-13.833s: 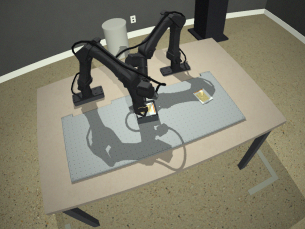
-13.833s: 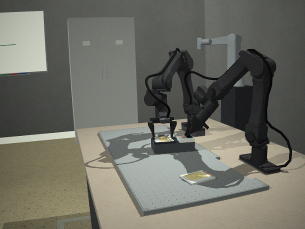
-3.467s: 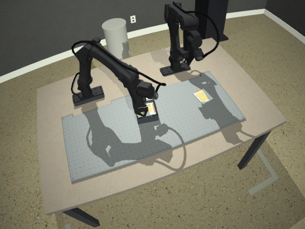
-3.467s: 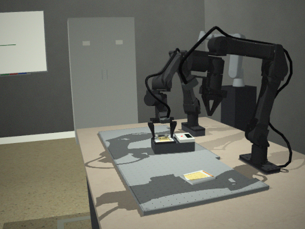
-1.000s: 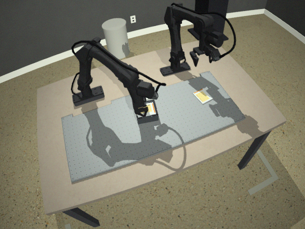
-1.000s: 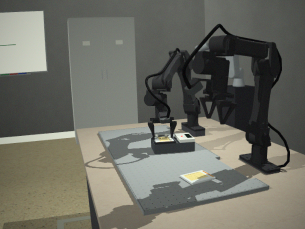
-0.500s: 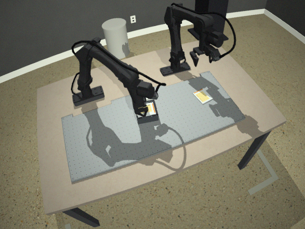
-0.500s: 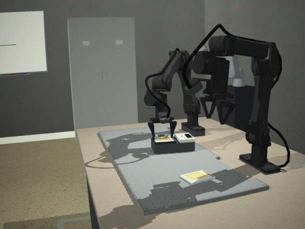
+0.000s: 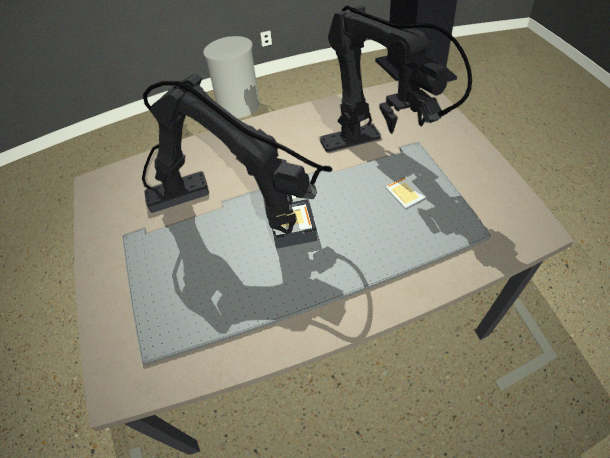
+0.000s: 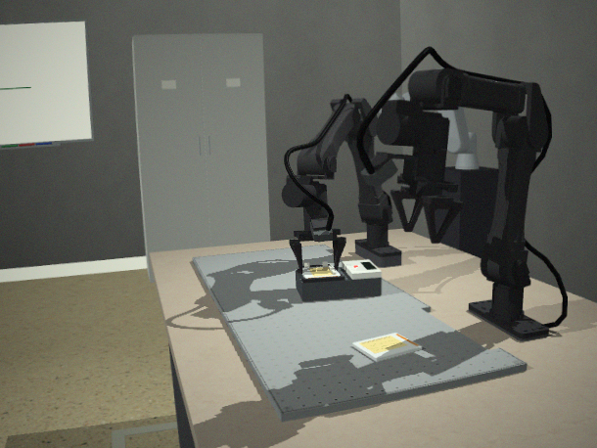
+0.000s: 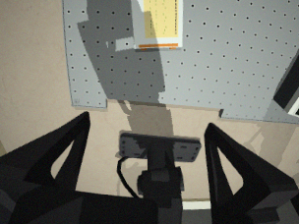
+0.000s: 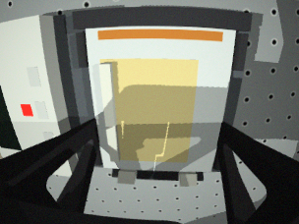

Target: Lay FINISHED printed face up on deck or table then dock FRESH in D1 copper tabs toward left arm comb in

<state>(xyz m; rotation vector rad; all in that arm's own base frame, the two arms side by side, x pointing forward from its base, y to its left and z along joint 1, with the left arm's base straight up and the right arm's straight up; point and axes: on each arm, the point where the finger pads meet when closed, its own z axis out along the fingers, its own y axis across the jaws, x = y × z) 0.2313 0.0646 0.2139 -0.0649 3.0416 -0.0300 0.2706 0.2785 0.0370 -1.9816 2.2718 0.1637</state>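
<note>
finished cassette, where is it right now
In the top view the finished cassette lies flat on the pegboard deck, right of the dock, on the left arm's side.

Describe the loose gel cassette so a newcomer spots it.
On the grey perforated deck, go from the dark dock toward the left arm. A flat white cassette lies there, yellow-faced, orange-striped. Unlike the docked cassette, it's outside any gripper.
</note>
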